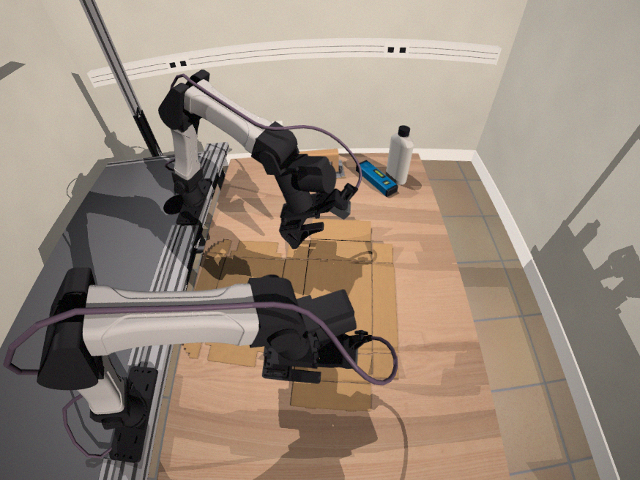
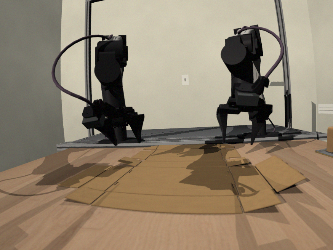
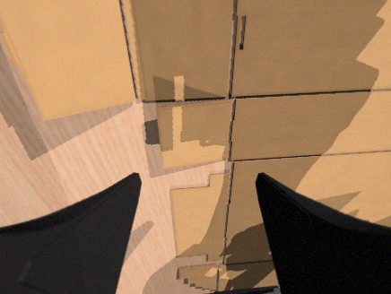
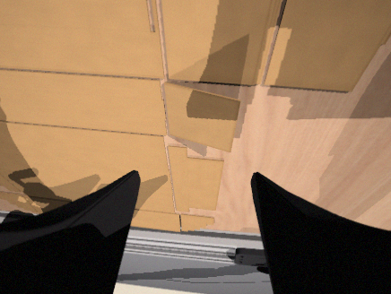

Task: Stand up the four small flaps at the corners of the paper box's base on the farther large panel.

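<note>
Top view, cardboard box: unfolded, flat on the table, presumably so the base panel backs each fold
Top view, far flaps: left one and right one at the base's far corners, neither stood up
Top view, blue level and bottle: beside each other, off the cardboard; no part in this job, I judge
Exterior, left gripper: fingers wide, pointing down, nothing between; likely lining up on its near flap
Exterior, right gripper: wide too, empty, on its own side; arms probably split so they don't cross
Left wrist, near left flap: low, ahead of the fingertips, not gripped
Right wrist, near right flap: slightly raised, outer edge free, which should let a finger get under
Right wrist, next need: fold well past upright, I reckon, since springback is long; dragging the whole sheet is the risk
</note>
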`<state>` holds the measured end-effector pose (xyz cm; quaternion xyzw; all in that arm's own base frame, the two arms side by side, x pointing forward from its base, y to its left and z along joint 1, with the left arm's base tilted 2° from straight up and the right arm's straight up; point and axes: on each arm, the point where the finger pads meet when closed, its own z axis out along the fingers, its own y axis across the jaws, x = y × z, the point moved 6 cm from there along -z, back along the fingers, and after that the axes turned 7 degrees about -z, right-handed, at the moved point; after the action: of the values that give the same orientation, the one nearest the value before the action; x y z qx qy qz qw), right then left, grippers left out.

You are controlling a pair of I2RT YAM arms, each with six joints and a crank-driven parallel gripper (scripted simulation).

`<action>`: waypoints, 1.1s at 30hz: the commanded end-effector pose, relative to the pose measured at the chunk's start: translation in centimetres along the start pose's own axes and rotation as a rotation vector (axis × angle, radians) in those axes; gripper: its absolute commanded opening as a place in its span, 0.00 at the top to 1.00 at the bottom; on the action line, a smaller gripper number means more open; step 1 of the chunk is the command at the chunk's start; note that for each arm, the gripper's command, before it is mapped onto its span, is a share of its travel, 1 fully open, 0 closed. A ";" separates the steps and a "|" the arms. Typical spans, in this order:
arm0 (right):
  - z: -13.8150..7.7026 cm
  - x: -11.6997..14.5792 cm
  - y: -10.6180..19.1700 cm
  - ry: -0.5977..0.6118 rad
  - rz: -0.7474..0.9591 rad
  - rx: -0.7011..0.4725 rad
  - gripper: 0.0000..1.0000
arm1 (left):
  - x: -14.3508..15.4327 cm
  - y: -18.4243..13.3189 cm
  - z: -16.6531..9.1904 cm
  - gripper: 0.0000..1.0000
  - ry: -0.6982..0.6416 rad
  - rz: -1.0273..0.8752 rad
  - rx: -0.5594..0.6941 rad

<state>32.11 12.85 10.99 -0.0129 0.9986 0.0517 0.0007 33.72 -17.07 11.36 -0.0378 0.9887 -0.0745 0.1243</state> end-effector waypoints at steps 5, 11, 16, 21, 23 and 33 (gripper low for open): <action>-1.8 -0.2 -0.2 -0.035 0.000 -0.019 0.19 | -1.2 0.1 -1.6 0.19 -0.060 -0.004 0.024; -2.0 -0.3 -0.2 -0.042 -0.001 -0.021 0.19 | -1.2 0.1 -1.8 0.19 -0.055 -0.004 0.023; -1.7 -0.2 -0.3 -0.029 0.000 -0.017 0.19 | -1.2 0.2 -2.0 0.19 -0.051 -0.004 0.022; -1.5 0.1 -0.4 -0.018 0.001 -0.014 0.19 | -1.2 0.2 -1.8 0.19 -0.049 -0.005 0.022; -0.9 0.2 -0.5 -0.005 0.003 -0.011 0.19 | -1.0 0.4 -1.1 0.19 -0.040 -0.006 0.017; 3.1 0.2 0.0 0.019 0.005 -0.003 0.19 | 0.7 0.3 2.8 0.19 0.005 -0.005 -0.012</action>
<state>31.70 12.51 9.95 -0.0110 0.9986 0.0507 -0.0031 33.48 -16.70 9.71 -0.0405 0.9901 -0.0695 0.1154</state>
